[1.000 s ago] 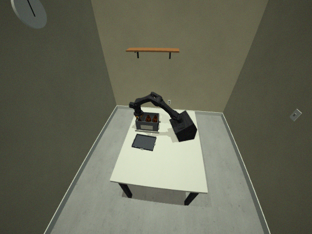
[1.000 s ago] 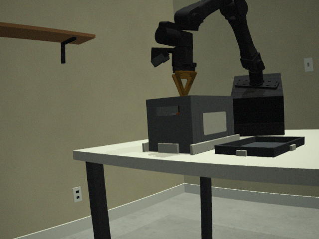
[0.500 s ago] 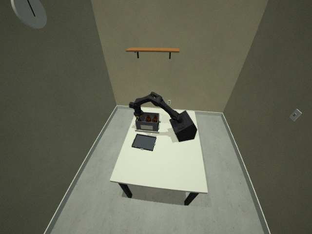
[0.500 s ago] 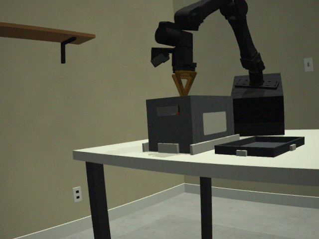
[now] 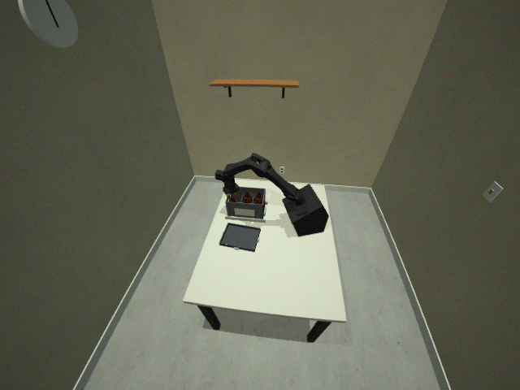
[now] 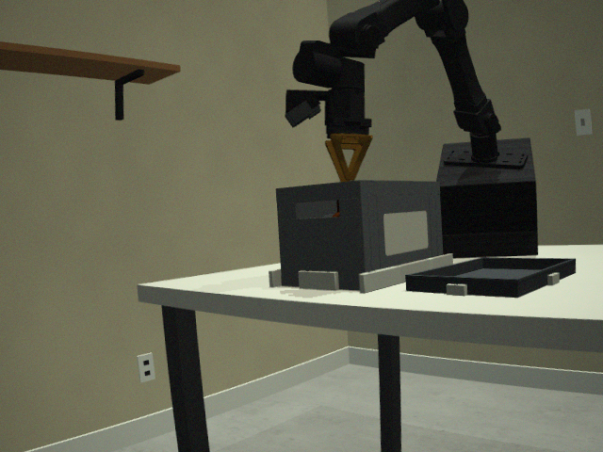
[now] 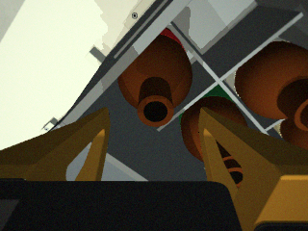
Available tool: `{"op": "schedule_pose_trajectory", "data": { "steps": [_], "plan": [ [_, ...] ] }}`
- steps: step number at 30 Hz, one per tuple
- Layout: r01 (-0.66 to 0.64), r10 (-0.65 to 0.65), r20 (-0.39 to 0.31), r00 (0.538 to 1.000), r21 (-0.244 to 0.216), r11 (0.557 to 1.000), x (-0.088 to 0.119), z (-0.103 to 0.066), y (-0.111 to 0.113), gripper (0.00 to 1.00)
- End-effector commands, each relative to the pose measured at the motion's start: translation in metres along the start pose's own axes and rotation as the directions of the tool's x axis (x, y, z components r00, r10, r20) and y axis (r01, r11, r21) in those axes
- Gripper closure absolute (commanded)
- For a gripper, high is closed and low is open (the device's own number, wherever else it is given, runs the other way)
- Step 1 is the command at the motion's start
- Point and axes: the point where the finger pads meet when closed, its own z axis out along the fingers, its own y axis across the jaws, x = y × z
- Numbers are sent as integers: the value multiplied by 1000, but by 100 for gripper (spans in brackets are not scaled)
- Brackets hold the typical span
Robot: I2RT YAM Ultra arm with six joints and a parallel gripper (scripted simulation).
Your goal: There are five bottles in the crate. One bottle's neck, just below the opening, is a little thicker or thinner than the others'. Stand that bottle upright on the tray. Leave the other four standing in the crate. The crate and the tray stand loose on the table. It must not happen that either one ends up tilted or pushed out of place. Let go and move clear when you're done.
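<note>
The table (image 5: 273, 268) (image 6: 243, 297) bears the crate (image 5: 245, 210) (image 6: 321, 243) (image 7: 101, 89) near its edge, walled by low strips. The tray (image 5: 240, 237) (image 6: 463, 282) lies just beside, with room above it. Brown bottles (image 5: 246, 198) (image 7: 156, 67) fill crate cells; which neck differs, I cannot tell. The gripper (image 5: 232, 194) (image 6: 347, 179) (image 7: 154, 115) points down at the crate's rim, fingers apart, unloaded.

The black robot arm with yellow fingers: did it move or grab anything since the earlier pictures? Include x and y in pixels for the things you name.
Nothing visibly changed: the black robot arm (image 5: 262, 166) (image 6: 350, 72) has not clearly moved, and its yellow fingers hold no bottle. The grey crate (image 5: 256, 210) (image 6: 317, 243) and black tray (image 5: 240, 236) (image 6: 511, 286) stayed put.
</note>
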Motion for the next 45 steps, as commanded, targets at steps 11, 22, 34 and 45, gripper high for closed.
{"op": "schedule_pose_trajectory", "data": {
  "steps": [11, 22, 34, 45],
  "plan": [
    [9, -6, 76, 997, -33, 999, -18, -22, 8, 39],
    [8, -5, 76, 997, -33, 999, -18, -21, 8, 39],
    [-5, 5, 26, 1000, -3, 1000, -8, 5, 0, 39],
    [-3, 3, 18, 1000, -1, 1000, -4, 16, 0, 39]
  ]
}}
